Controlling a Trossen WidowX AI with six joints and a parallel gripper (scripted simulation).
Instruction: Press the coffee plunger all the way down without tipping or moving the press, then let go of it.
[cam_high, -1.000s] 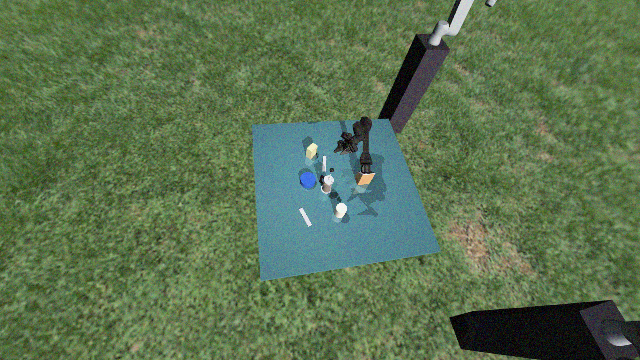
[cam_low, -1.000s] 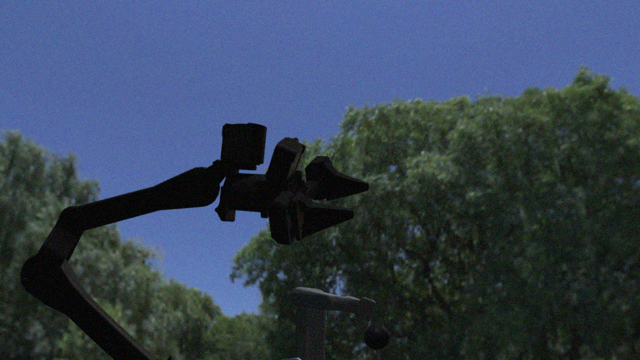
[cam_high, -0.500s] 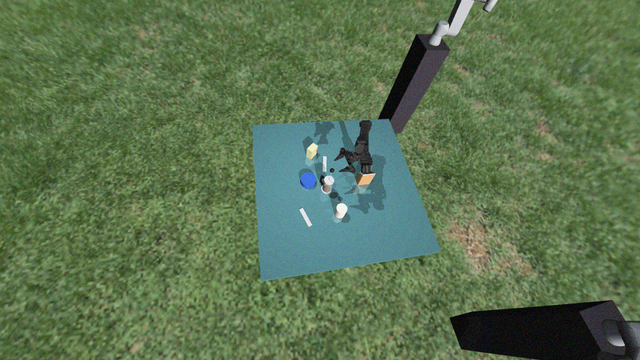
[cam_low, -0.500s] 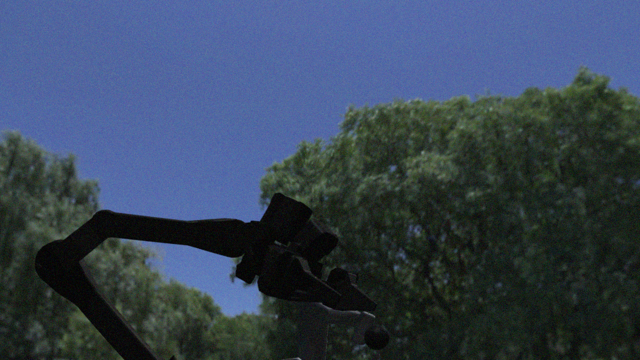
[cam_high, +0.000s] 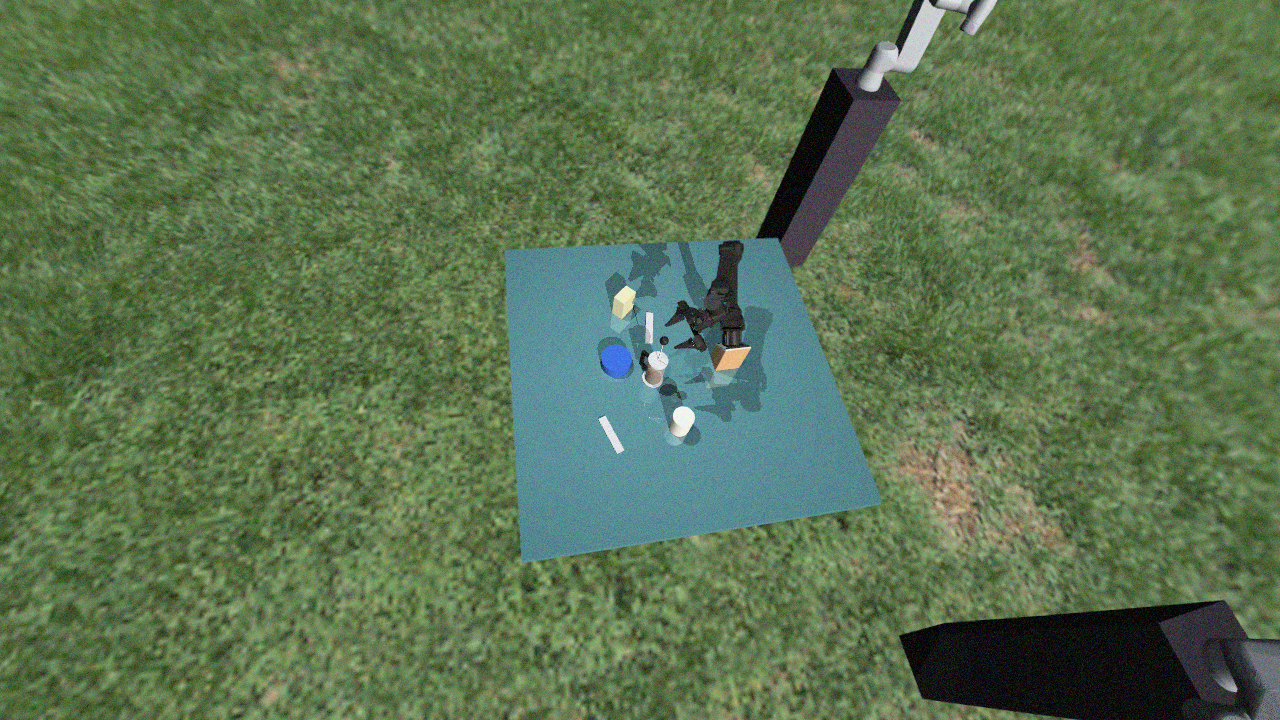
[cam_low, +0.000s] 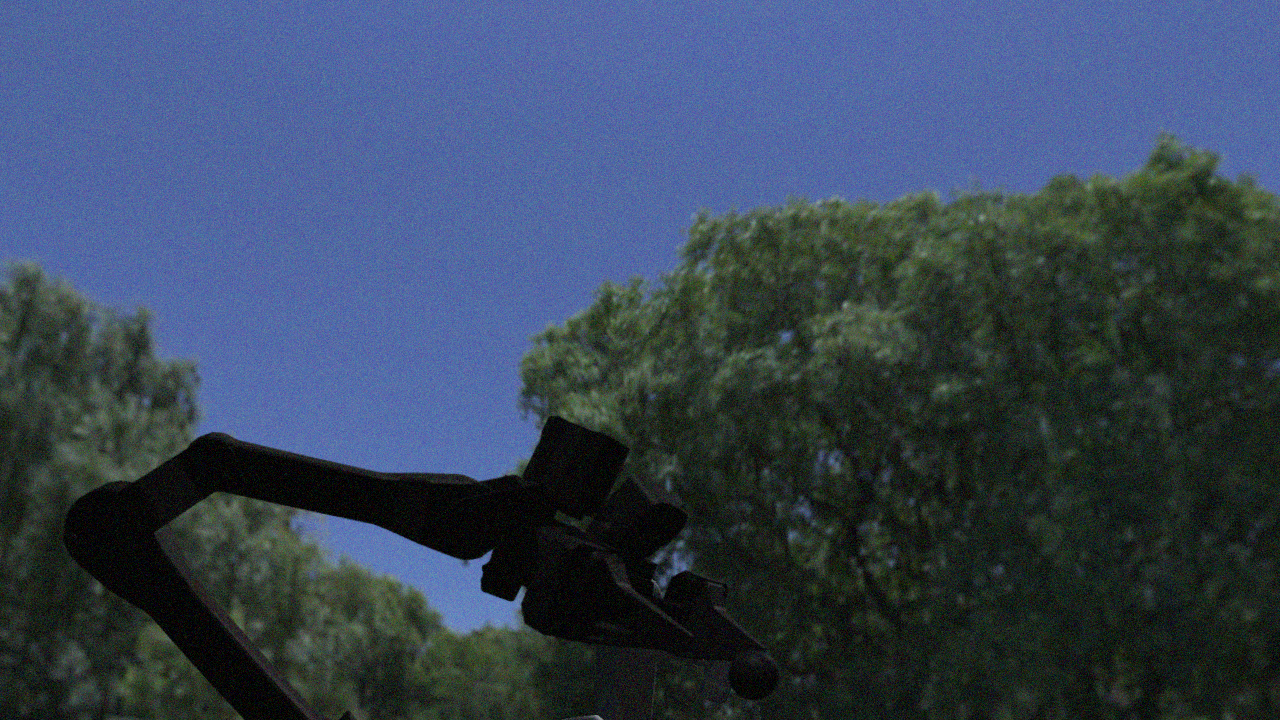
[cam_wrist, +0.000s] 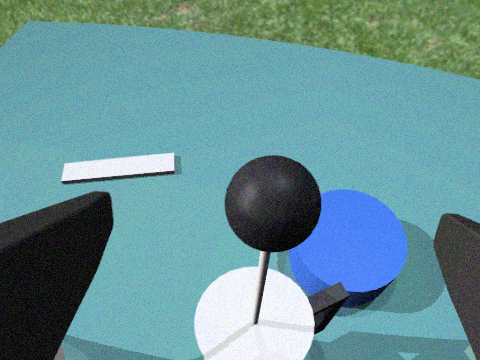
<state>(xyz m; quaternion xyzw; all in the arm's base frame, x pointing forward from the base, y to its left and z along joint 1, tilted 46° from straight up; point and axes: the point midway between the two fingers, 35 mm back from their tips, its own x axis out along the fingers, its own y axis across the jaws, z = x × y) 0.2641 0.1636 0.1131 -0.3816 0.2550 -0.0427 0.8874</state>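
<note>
Plunger knob (cam_wrist: 272, 203) stands raised, clear between the open hand's (cam_wrist: 267, 254) fingers.

Black all over, matte, built of slim angular links (cam_high: 723, 277) joined by rounded, bulkier joints. Orange box-shaped base block (cam_high: 730, 356) at the foot, black collar above it. Gripper (cam_high: 684, 327) black too, with two broad wedge-shaped fingers tapering to points, flat inner faces, standing wide apart. Blocky housing (cam_low: 574, 465) on the wrist, squared edges. Cables, screws or markings not discernible at this size.
</note>
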